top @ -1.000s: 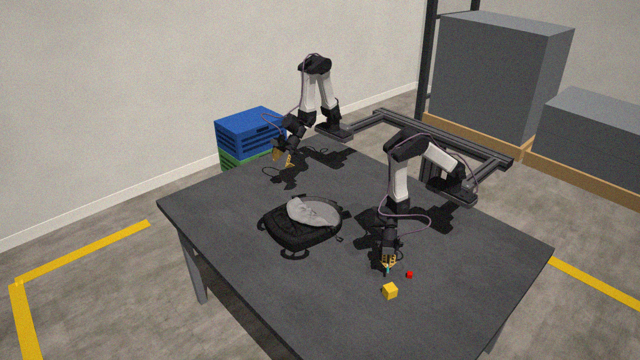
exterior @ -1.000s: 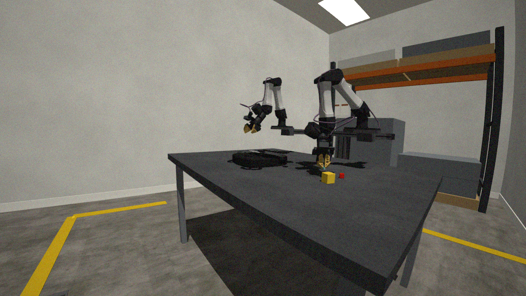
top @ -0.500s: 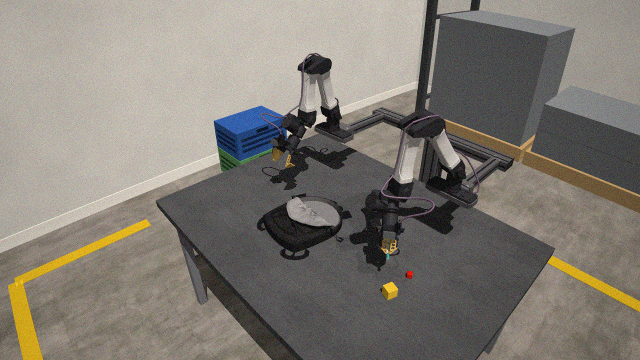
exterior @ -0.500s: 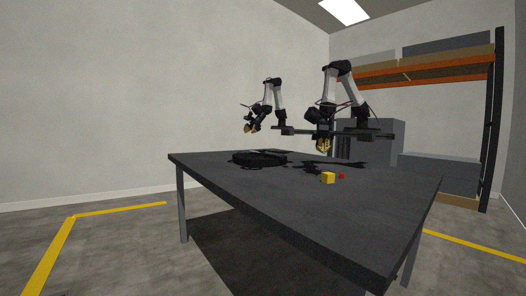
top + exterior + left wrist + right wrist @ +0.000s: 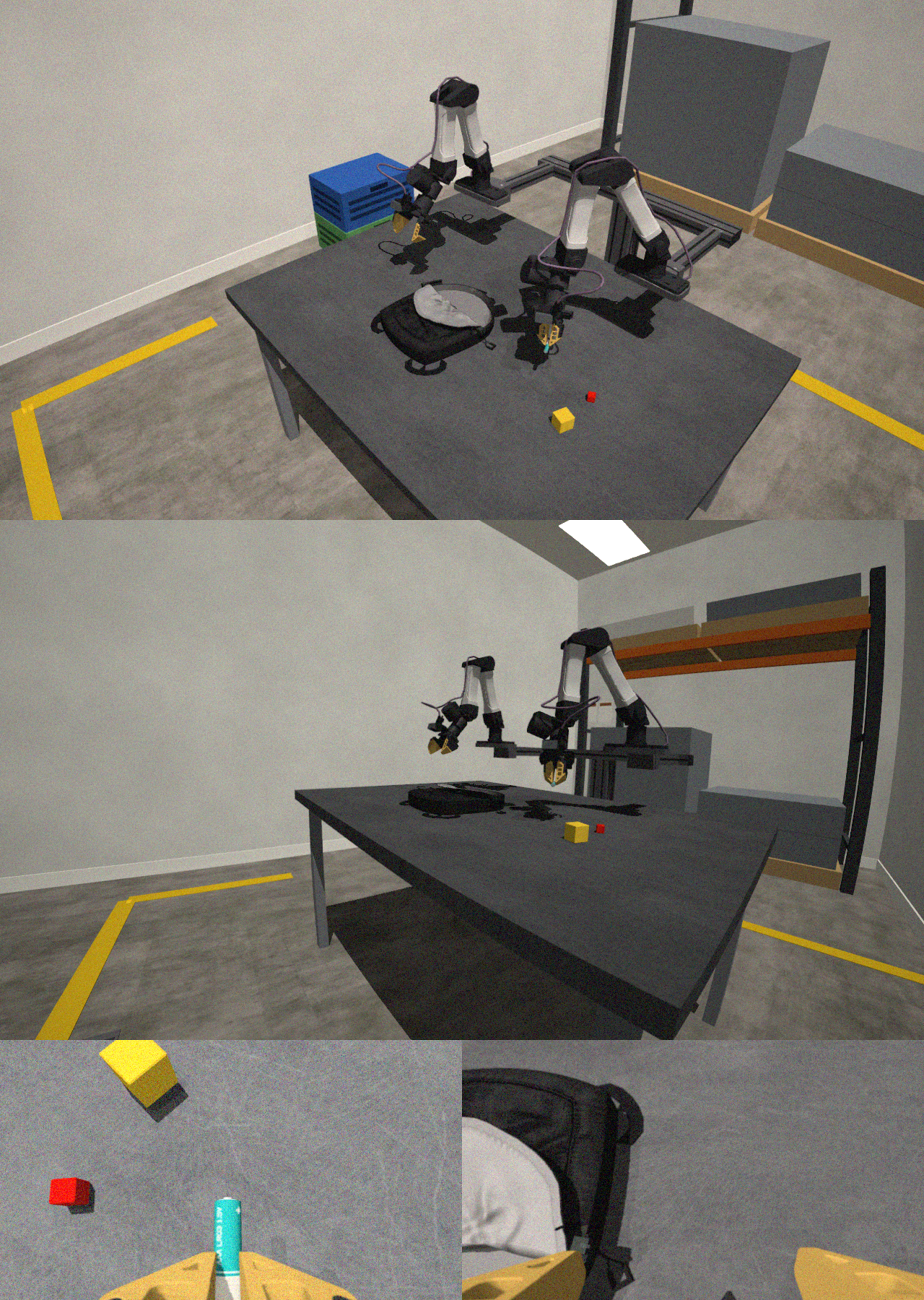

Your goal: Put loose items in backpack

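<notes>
Lying flat on the dark tabletop (image 5: 646, 439) (image 5: 581, 895) (image 5: 325, 1148) (image 5: 733, 1148) is a black backpack (image 5: 413, 333) (image 5: 452, 802) (image 5: 588, 1130). Its light gray flap (image 5: 445, 310) (image 5: 450, 786) (image 5: 505, 1184) is folded and covers part of the round opening; I can't tell what is inside. The right tool (image 5: 408, 234) (image 5: 439, 747) (image 5: 689, 1259) is up in the air, near the bag, wide open and holding nothing. The left tool (image 5: 548, 342) (image 5: 554, 780) (image 5: 227, 1263) is nearly closed, pinching a small battery (image 5: 546, 348) (image 5: 553, 783) (image 5: 227, 1235) above the tabletop, outside the bag. The battery is teal and white, and its teal end sticks out past the tips. A yellow cube (image 5: 562, 420) (image 5: 576, 832) (image 5: 138, 1069) sits out on the tabletop, apart from the left tool. Near it sits a smaller red cube (image 5: 591, 396) (image 5: 600, 829) (image 5: 68, 1192), not touching it.
</notes>
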Controlling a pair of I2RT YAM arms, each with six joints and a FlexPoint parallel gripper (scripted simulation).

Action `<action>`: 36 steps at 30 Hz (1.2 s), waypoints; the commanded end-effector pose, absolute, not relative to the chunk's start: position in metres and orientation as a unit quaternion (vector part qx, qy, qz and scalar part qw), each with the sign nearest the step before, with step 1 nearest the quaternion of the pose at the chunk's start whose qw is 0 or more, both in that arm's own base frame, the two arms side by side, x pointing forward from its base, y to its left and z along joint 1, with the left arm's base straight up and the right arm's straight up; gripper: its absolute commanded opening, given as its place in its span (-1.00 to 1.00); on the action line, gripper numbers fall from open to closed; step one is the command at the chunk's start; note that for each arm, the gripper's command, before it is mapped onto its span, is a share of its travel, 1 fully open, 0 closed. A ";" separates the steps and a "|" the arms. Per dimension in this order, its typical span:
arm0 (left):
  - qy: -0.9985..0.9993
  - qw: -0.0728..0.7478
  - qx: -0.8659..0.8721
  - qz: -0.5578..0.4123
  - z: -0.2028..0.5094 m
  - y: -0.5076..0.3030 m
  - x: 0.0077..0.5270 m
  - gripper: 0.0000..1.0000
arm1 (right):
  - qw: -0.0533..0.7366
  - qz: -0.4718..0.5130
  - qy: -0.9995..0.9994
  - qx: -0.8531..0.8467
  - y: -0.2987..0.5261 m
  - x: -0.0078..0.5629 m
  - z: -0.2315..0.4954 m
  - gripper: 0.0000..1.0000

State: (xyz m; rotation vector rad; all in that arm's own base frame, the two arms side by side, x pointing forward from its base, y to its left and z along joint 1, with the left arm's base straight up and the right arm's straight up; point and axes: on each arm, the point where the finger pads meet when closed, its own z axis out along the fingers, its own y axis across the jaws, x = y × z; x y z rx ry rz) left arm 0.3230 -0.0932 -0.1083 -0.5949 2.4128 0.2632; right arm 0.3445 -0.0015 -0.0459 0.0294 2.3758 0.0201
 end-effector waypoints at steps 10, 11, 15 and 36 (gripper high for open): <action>0.931 0.339 -0.127 0.053 -0.100 -0.190 0.297 -0.95 | 0.389 0.009 0.921 0.011 -0.004 0.352 -0.037 0.80; 0.933 0.337 -0.115 0.052 -0.103 -0.198 0.292 -0.95 | 0.389 0.009 0.921 0.011 -0.004 0.352 -0.037 0.80; 0.938 0.339 -0.068 0.035 -0.103 -0.235 0.278 -0.95 | 0.389 0.009 0.921 0.011 -0.004 0.352 -0.037 0.80; 0.931 0.328 0.151 -0.043 -0.108 -0.405 0.213 -0.95 | 0.389 0.009 0.921 0.011 -0.004 0.352 -0.037 0.80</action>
